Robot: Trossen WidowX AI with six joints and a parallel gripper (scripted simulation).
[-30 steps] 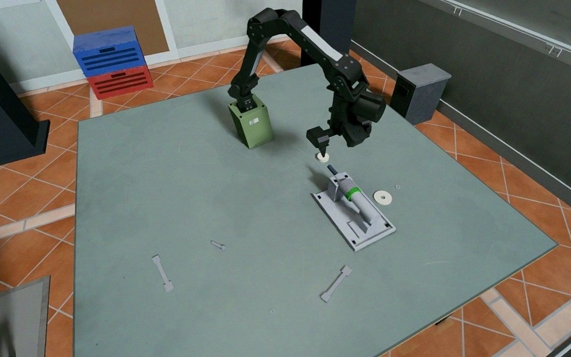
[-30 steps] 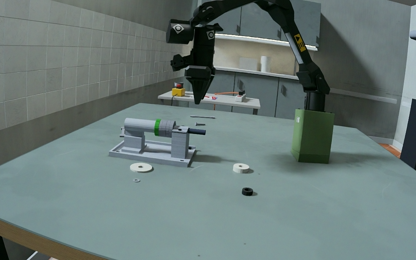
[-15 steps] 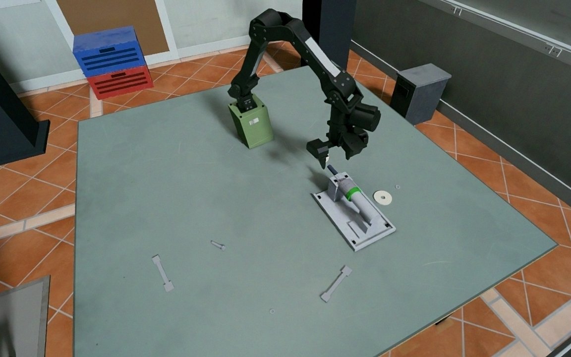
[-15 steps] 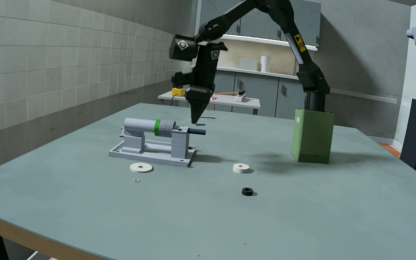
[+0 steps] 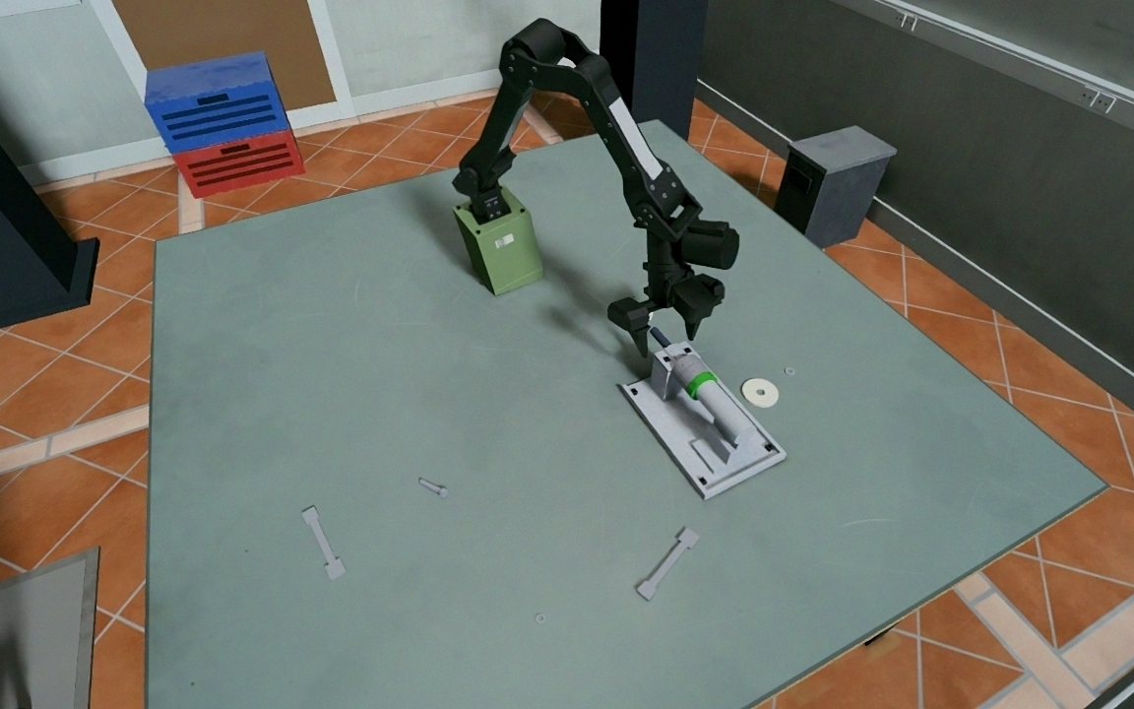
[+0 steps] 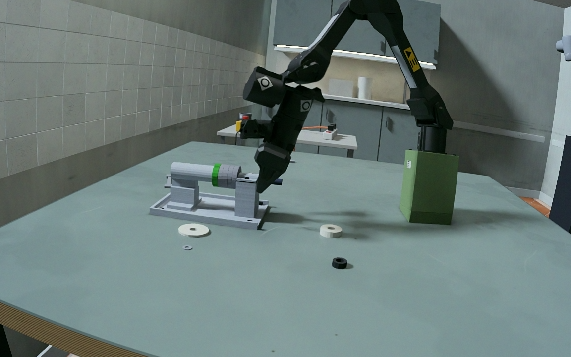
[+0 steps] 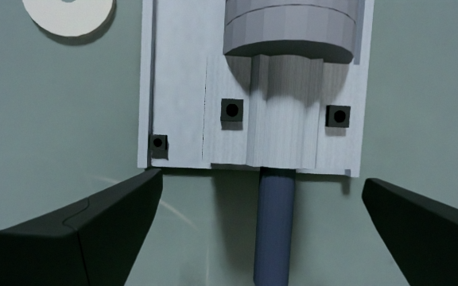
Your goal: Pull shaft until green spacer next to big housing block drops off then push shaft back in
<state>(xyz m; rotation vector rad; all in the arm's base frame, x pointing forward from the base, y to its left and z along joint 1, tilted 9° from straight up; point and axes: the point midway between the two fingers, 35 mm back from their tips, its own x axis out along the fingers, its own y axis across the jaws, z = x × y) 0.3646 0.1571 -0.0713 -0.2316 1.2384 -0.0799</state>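
Observation:
A grey fixture on a baseplate (image 5: 701, 422) holds a big housing block (image 5: 734, 422) and a small block (image 5: 670, 368), with a row of grey spacers and a green spacer (image 5: 701, 382) (image 6: 216, 174) between them. The dark blue shaft (image 7: 273, 226) sticks out of the small block (image 7: 253, 103) toward me; its end also shows in the top view (image 5: 658, 336). My gripper (image 5: 666, 333) (image 7: 262, 183) is open and empty, lowered with one finger on each side of the shaft end, not touching it. In the exterior view the fingers (image 6: 269, 175) hide most of the shaft.
A flat white washer (image 5: 760, 388) (image 6: 193, 228) and a tiny ring (image 6: 187, 247) lie beside the baseplate. A thick white spacer (image 6: 330, 230) and a black ring (image 6: 339, 263) lie nearer the green arm base (image 6: 428, 186). Flat grey bars (image 5: 323, 542) (image 5: 666, 562) and a bolt (image 5: 432, 485) lie farther off.

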